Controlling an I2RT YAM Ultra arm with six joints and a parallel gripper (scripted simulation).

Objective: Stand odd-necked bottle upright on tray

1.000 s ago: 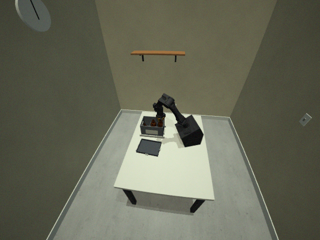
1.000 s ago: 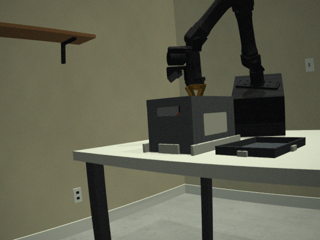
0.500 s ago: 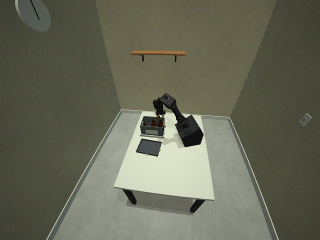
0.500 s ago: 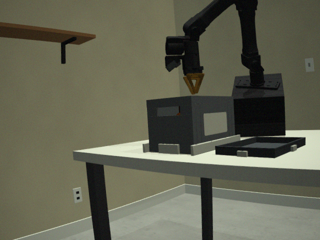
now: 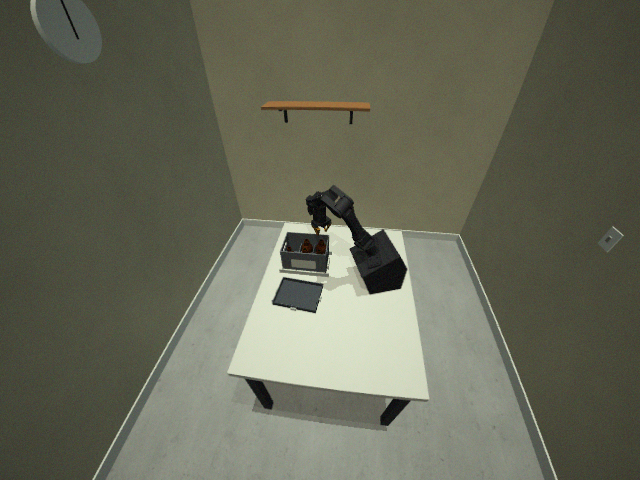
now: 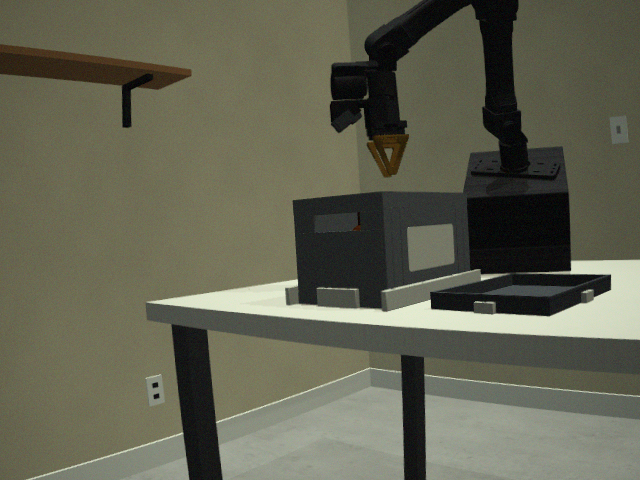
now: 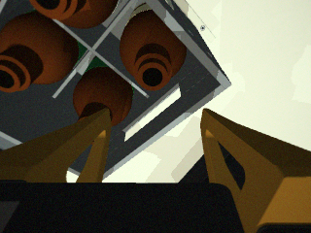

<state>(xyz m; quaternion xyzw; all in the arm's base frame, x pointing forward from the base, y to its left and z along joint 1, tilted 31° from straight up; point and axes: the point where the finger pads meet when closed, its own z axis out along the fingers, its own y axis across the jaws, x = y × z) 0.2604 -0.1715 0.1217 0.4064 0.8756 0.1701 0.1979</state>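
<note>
The crate [image 5: 303, 260] [image 6: 341, 268] [image 7: 199, 92] stands on the surface, bottles inside; above it, the jaws [image 5: 322, 231] [image 6: 388, 174] hang apart with nothing between them. The brown bottles [image 5: 306, 246] [image 7: 153, 44] look stiff, smooth, likely slippery, perhaps breakable. I'd grip one squarely by its narrow neck [image 7: 153, 76], lifting straight up; I can't tell which neck differs.

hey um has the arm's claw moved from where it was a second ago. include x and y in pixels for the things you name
Yes, upward: in the exterior view the orange claw [image 5: 322, 230] [image 6: 387, 174] [image 7: 155, 116] now hangs clear above the grey crate's [image 5: 305, 261] [image 6: 341, 268] [image 7: 199, 94] rim, its tips previously hidden behind it.
</note>
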